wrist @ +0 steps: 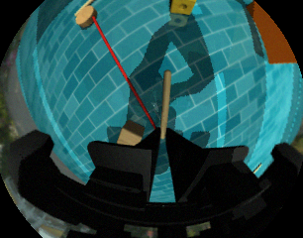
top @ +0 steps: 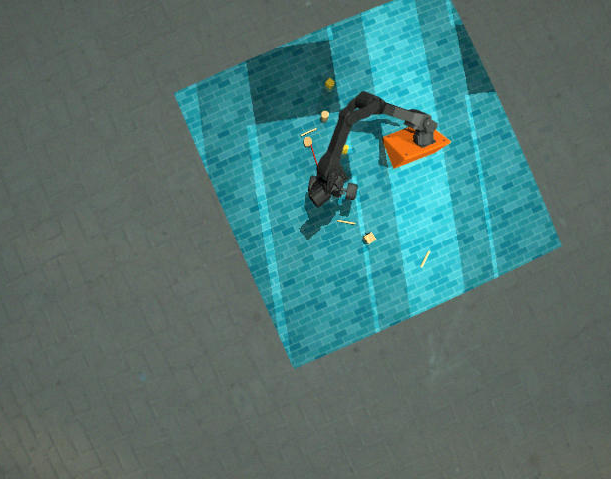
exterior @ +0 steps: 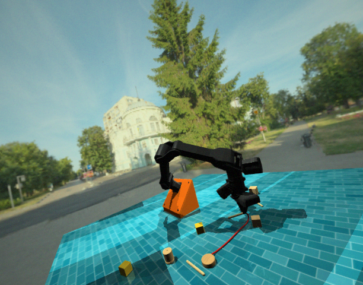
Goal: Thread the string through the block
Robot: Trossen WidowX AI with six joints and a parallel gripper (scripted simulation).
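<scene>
My gripper [exterior: 244, 212] [wrist: 162, 131] is shut on the wooden stick [exterior: 235, 215] [wrist: 166, 101] near its string end, above the table. The stick's free end points away from the fingers. The red string [top: 313, 154] [exterior: 232, 239] [wrist: 126, 74] runs from the fingers to the round wooden button [top: 307, 141] [exterior: 208, 260] [wrist: 86, 17], nearly straight in the wrist view. The yellow block [top: 345, 149] [exterior: 199, 228] [wrist: 182, 6] stands on the table beyond the stick's free end, at the wrist view's top edge. Its hole is hard to make out. In the top view the arm hides the fingertips and stick.
A plain wooden cube [exterior: 255, 221] [wrist: 131, 133] sits near the gripper, lower down. Another cube [top: 369, 238], loose sticks [top: 346, 222] [top: 425, 258] [top: 308, 132], a wooden cylinder [top: 324, 116] [exterior: 168, 255] and a second yellow block [top: 329, 83] [exterior: 125, 268] lie around.
</scene>
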